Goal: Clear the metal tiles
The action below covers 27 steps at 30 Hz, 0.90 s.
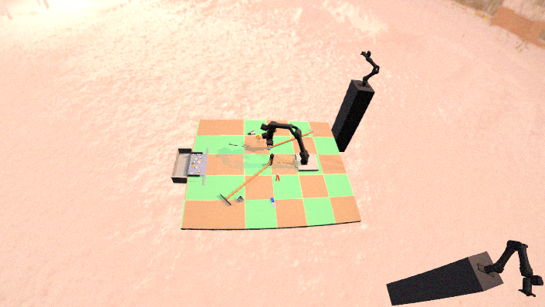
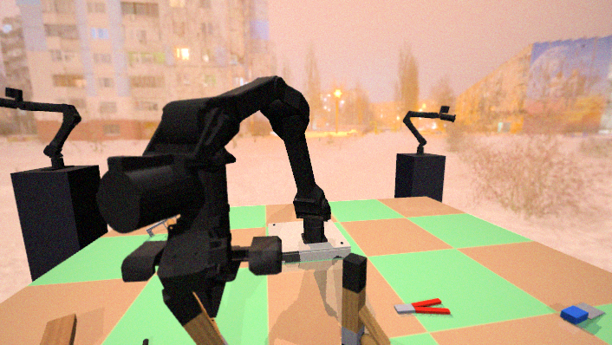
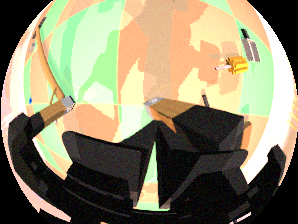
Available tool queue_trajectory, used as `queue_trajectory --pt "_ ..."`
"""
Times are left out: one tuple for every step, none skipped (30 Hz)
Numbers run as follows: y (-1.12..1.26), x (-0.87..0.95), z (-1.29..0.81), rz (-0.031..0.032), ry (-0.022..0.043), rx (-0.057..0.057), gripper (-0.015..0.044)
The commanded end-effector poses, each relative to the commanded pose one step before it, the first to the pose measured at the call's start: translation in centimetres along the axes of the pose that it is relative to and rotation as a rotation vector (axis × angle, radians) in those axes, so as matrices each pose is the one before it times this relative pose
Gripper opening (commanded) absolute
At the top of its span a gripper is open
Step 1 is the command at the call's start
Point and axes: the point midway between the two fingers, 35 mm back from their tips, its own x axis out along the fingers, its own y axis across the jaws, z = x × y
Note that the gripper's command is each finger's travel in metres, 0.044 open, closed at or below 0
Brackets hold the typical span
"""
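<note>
2 orange poles in top view: the claw (image 1: 268,146) is clamped tight on the shorter pole (image 1: 291,140). The long scraper (image 1: 247,181) lies on the desk (image 1: 216,220), tiles (image 1: 196,162) sit on the bench plate (image 1: 191,172).

Exterior and wrist views: wood pokes out from the claw.

Risk: probably the wrong tool, too short to reach.

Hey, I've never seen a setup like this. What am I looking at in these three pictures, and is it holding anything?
It is one black robot arm mounted on a checkered table. One picture looks down from high up, one from table level, and one from the arm's wrist. On the table lie two long wooden-handled tools, red pliers, and a steel plate with small tiles beside a box. The gripper is shut and holds nothing. Its tip is near one handle's end.
</note>
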Motion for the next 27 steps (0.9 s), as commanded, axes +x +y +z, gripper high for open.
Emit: queue_trajectory --pt "-0.951 0.048 0.004 -0.00551 0.00336 -0.0008 0.0" --pt "-0.159 -0.001 0.008 -0.00013 0.0 0.0 0.0" --pt "-0.159 -0.001 0.008 -0.00013 0.0 0.0 0.0" --pt "-0.16 -0.001 0.007 -0.00013 0.0 0.0 0.0" --pt "-0.16 -0.001 0.006 -0.00013 0.0 0.0 0.0" --pt "-0.16 0.0 0.005 -0.00013 0.0 0.0 0.0" --pt "-0.16 0.0 0.004 -0.00013 0.0 0.0 0.0" --pt "-0.16 0.0 0.003 -0.00013 0.0 0.0 0.0" --pt "-0.16 0.0 0.002 -0.00013 0.0 0.0 0.0" --pt "-0.16 0.001 0.001 -0.00013 0.0 0.0 0.0" --pt "-0.161 0.001 0.001 -0.00013 0.0 0.0 0.0" --pt "-0.161 0.001 0.0 -0.00013 0.0 0.0 0.0" --pt "-0.161 0.001 -0.001 -0.00013 0.00001 0.0 0.0" --pt "-0.161 0.002 -0.002 -0.00013 0.00001 0.0 0.0" --pt "-0.161 0.002 -0.003 -0.00014 0.00001 0.0 0.0" --pt "-0.161 0.002 -0.004 -0.00014 0.00001 0.0 0.0" --pt "-0.161 0.002 -0.005 -0.00014 0.00001 0.0 0.0" --pt "-0.161 0.003 -0.006 -0.00014 0.00001 0.0 0.0" --pt "-0.161 0.003 -0.007 -0.00014 0.00001 0.0 0.0" --pt "-0.161 0.003 -0.007 -0.00014 0.00001 0.0 0.0" --pt "-0.162 0.003 -0.008 -0.00014 0.00001 0.0 0.0" --pt "-0.162 0.003 -0.009 -0.00014 0.00001 0.0 0.0" --pt "-0.162 0.004 -0.01 -0.00014 0.00001 0.0 0.0" --pt "-0.162 0.004 -0.011 -0.00014 0.00001 0.0 0.0" --pt "-0.162 0.004 -0.012 -0.00014 0.00001 0.0 0.0" --pt "-0.162 0.004 -0.013 -0.00014 0.00002 0.0 0.0" --pt "-0.162 0.005 -0.014 -0.00014 0.00002 0.0 0.0"
